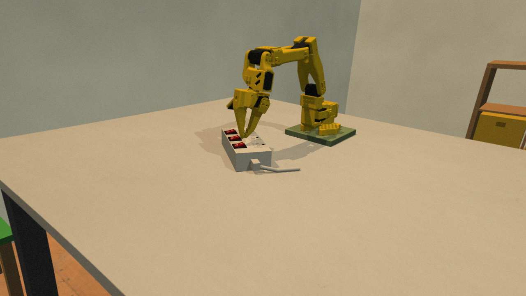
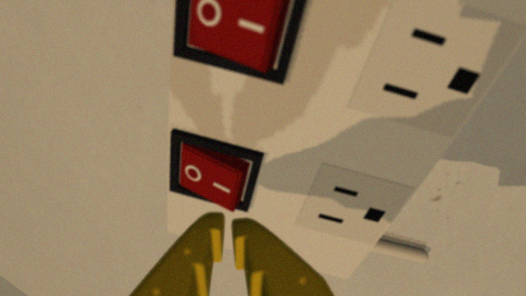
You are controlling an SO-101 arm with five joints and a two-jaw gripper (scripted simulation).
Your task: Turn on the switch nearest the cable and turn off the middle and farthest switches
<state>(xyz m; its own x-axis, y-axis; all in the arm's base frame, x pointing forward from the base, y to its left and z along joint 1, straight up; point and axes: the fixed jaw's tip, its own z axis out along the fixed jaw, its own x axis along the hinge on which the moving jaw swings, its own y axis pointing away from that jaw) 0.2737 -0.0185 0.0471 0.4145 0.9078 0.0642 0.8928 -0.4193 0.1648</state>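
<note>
A white power strip (image 1: pixel 245 149) lies right way up on the table, with three red rocker switches in a row along its left side and sockets beside them. Its grey cable (image 1: pixel 280 169) leaves the near end. My yellow gripper (image 1: pixel 244 135) is shut and empty and points down at the strip beside the middle switch (image 1: pixel 235 138). In the wrist view the shut fingertips stand just below the switch nearest the cable (image 2: pixel 214 177). The middle switch (image 2: pixel 238 33) is above it, cut off by the frame. The farthest switch (image 1: pixel 230 131) is hidden in the wrist view.
The arm's base stands on a green plate (image 1: pixel 319 133) behind and to the right of the strip. A wooden shelf with a yellow box (image 1: pixel 498 128) stands beyond the table at the far right. The table's left edge runs close to the lower left corner.
</note>
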